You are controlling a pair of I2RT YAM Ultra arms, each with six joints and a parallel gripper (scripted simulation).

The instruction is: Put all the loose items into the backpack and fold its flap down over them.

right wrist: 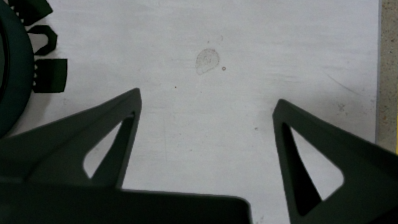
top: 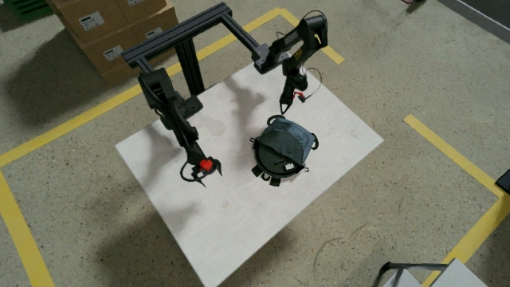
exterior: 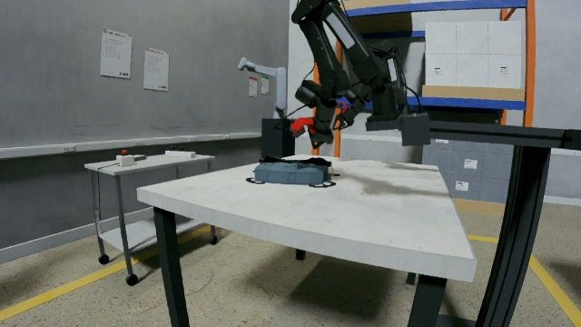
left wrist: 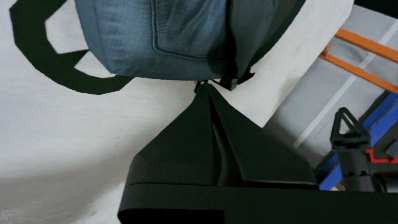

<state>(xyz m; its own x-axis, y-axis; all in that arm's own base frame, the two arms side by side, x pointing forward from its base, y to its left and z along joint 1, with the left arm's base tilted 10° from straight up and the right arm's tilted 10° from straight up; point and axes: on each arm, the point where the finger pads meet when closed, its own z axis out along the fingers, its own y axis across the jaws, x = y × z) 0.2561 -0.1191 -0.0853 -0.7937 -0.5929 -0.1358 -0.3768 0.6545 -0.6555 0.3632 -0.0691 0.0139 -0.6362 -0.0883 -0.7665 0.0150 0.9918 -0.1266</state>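
Backpack (top: 301,135) (exterior: 290,173) (left wrist: 190,35) (right wrist: 17,65): lies on its back panel or side, which of the two cannot be determined, with its wide end towards 7 o'clock in the top view. This pose presents the mouth to both arms. The dark flap (top: 282,140) appears slack, its edge crossing the mouth rather than following the rim; folding down is judged outstanding.

Left gripper (top: 284,111) (exterior: 318,144) (left wrist: 206,86): clenched, nothing between the fingers, at 12 o'clock of the bag. A closed tip would suit pushing or sweeping cloth; snagging the zip hardware is a risk. Right gripper (top: 213,180) (exterior: 339,127) (left wrist: 344,112) (right wrist: 209,97): released and empty, at 8 o'clock, apparently parked away from the bag.

Loose items: none identified outside the bag; contents cannot be verified. White label (top: 289,166): at 5 o'clock within the rim.

Surface: pale table (top: 239,223) (exterior: 386,218) (left wrist: 65,140) (right wrist: 225,150), faintly stained, with a ring-like mark (right wrist: 207,61) at 12 o'clock in the right wrist view.

Room: orange-and-blue shelf rack (exterior: 529,59) at 1 o'clock in the exterior view; cardboard boxes (top: 96,37) at 11 o'clock in the top view; small trolley (exterior: 150,163) at 9 o'clock in the exterior view.
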